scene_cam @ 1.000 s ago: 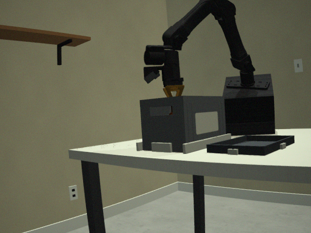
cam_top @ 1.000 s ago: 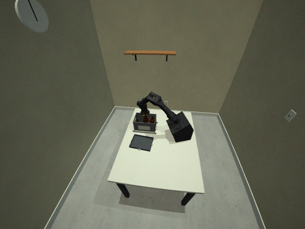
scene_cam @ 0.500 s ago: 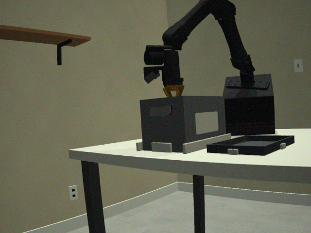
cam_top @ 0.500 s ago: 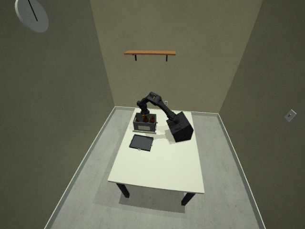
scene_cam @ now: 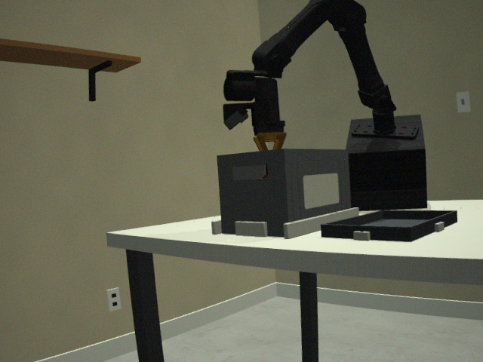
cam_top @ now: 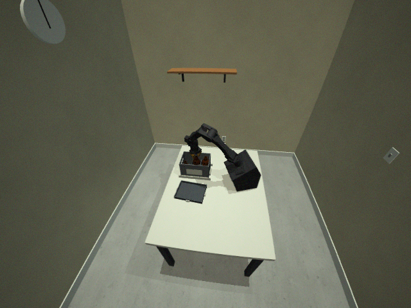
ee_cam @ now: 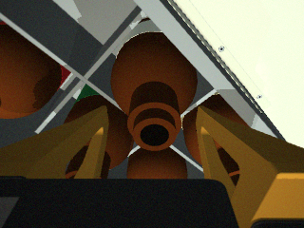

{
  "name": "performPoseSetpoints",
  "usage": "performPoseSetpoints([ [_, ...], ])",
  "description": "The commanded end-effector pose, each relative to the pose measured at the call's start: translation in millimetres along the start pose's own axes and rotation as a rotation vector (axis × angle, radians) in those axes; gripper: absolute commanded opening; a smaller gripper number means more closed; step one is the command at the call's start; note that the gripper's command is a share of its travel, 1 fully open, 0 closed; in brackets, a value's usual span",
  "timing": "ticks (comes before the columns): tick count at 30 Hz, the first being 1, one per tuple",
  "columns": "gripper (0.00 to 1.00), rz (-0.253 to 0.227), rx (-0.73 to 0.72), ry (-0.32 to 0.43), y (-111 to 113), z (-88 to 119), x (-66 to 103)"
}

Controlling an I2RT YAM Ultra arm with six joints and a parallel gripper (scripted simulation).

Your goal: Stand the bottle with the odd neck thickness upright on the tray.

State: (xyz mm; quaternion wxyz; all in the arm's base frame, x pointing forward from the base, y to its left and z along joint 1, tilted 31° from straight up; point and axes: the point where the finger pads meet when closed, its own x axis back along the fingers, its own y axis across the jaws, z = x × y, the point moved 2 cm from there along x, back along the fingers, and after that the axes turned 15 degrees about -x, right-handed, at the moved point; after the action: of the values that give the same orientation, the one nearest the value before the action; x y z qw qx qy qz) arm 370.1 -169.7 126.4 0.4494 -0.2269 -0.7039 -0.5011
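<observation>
"Nearest the wrist camera, the yellow-tan two-fingered pincer is spread, pinching nothing."

"And between its fingers?"

"The neck of a brown glass bottle, upright in the dark grey divided crate. I can't tell whether its neck is the odd one."

"So we're at the grasp?"

"Lining up for it, I'd say. Next: confirm the neck, centre, close gently, then lift straight up without dragging the crate across the worktop."

"What does each view add?"

"Top shows the black rectangular tray nearer than the crate, without a bottle; wrist misses it. Exterior hides the necks behind the crate wall; wrist shows this one's gaps left and right."
</observation>
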Motion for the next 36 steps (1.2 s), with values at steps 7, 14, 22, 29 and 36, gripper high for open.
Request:
performPoseSetpoints([
  [7,0.61,-0.023,0.009,-0.038,6,-8,27.4],
  [14,0.61,-0.023,0.009,-0.038,6,-7,47.3],
  [22,0.61,-0.022,0.01,-0.038,6,-6,69.5],
  [29,0.61,-0.022,0.01,-0.038,5,-5,84.4],
  [36,0.61,-0.022,0.01,-0.038,5,-5,92.6],
])
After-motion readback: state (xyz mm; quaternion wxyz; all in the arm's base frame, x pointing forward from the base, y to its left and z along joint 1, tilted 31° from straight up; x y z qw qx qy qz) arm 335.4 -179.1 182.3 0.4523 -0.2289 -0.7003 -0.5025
